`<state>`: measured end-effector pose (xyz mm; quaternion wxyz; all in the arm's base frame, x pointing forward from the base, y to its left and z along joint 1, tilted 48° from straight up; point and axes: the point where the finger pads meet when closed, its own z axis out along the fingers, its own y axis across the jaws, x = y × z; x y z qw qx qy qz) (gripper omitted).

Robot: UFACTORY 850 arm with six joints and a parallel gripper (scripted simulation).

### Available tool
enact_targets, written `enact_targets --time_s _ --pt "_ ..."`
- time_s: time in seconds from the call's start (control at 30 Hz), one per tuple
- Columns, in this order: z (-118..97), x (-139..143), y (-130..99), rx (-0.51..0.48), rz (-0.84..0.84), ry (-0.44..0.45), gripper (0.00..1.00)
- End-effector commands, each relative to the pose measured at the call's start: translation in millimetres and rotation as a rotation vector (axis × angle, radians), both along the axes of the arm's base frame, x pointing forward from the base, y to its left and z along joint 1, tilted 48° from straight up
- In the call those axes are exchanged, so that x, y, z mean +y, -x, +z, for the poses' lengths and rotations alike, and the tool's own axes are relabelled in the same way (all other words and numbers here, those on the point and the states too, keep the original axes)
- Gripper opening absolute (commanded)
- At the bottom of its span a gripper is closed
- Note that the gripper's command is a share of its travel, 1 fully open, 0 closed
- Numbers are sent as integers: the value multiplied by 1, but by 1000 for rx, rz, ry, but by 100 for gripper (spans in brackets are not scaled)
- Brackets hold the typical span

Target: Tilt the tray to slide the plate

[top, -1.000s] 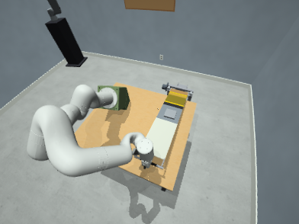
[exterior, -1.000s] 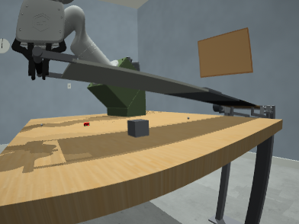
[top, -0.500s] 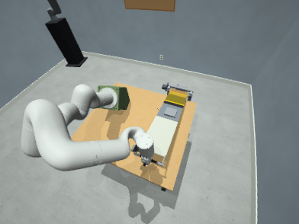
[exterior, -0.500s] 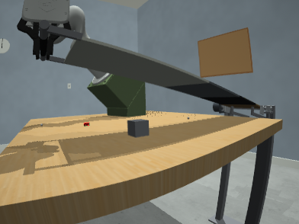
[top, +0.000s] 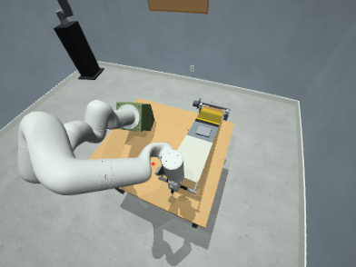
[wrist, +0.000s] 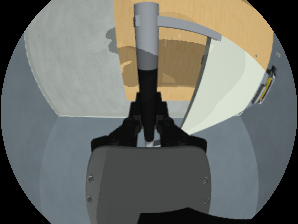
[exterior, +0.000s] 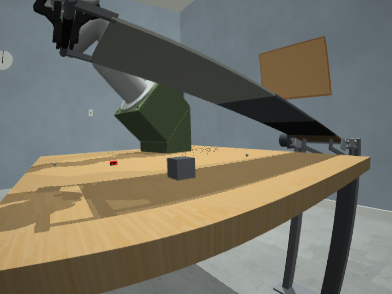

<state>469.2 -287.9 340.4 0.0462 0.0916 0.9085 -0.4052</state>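
Observation:
The long tray is hinged at the table's far end, and its near end is raised steeply. My gripper is shut on the tray's handle bar at the raised end. The grey steel plate lies flat on the pale bed, just short of the yellow tinted band near the hinge. The exterior view shows only the tray's underside, so the plate is hidden there.
A small dark rest block stands on the wooden table under the tray. The arm's green base stands at the table's back left. A small red marker lies on the table. The hinge posts stand at the far end.

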Motion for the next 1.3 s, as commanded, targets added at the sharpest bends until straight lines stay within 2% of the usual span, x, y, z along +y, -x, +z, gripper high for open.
enact_targets --time_s 0.0,0.07,0.13,0.33,0.43,0.5,0.57,0.67,0.7,1.27 --pt "3 5 -1 0 0 -1 0" --pt "-14 -26 1 0 0 -1 0" --pt "-23 -42 1 0 0 -1 0" --pt "-24 -43 1 0 0 -1 0" --pt "0 0 0 0 0 -1 0" --pt "8 16 -1 0 0 -1 0" --pt "0 0 0 0 0 -1 0" --pt "-24 -43 1 0 0 -1 0" --pt "-26 -48 2 0 0 -1 0" --pt "-29 -52 2 0 0 -1 0"
